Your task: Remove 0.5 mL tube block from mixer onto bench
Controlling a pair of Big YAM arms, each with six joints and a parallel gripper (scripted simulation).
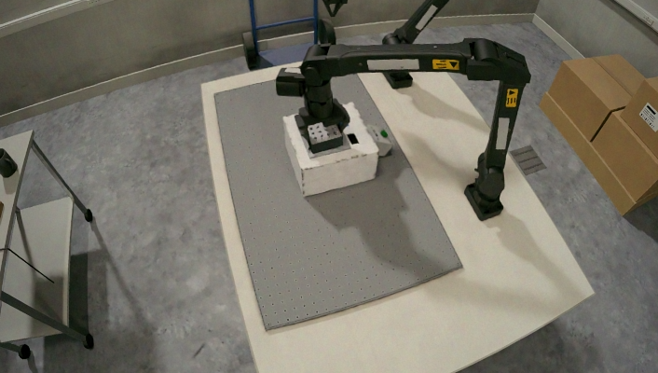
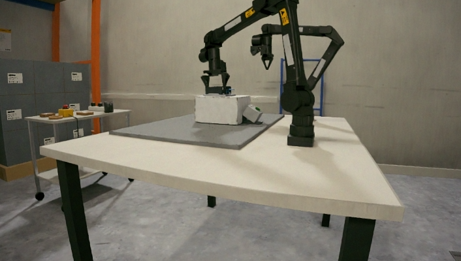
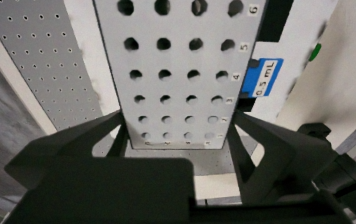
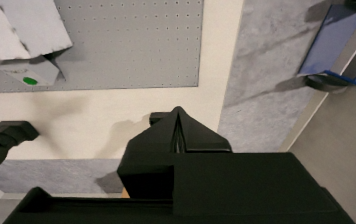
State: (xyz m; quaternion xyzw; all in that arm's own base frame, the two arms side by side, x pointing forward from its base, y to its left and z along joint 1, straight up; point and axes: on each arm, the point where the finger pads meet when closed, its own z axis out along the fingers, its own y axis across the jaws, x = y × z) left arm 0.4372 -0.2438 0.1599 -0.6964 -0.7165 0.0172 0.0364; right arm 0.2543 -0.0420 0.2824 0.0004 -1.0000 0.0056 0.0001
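Grey walls [image 1: 121, 43] [image 2: 391, 74] [image 4: 325, 125], big cream table [image 1: 486, 300] [image 2: 238, 176] [image 3: 215, 185] [image 4: 100, 110], perforated board [image 1: 339, 252] [image 2: 190, 135] [image 3: 45, 55] [image 4: 135, 45] on top. White mixer [image 1: 339, 172] [image 2: 217, 108] [image 3: 82, 20] [image 4: 37, 27] on that, with tube block [image 1: 326, 138] [image 2: 214, 90] [image 3: 175, 75] on it, clamped between fingers of left gripper [image 1: 326, 131] [image 2: 215, 89] [image 3: 177, 111]. Right gripper [image 1: 333, 13] [image 2: 267, 68] [image 4: 178, 110] well apart, up high, tips together.

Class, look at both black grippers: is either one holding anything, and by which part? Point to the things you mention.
The left gripper [image 1: 324, 131] [image 2: 215, 87] [image 3: 177, 111] holds the dark rectangular tube block with a pale, holed top [image 1: 326, 136] [image 2: 213, 90] [image 3: 179, 86] by two opposite sides, near its row-1 end. The right gripper [image 1: 333, 13] [image 2: 267, 68] [image 4: 178, 111] holds nothing.
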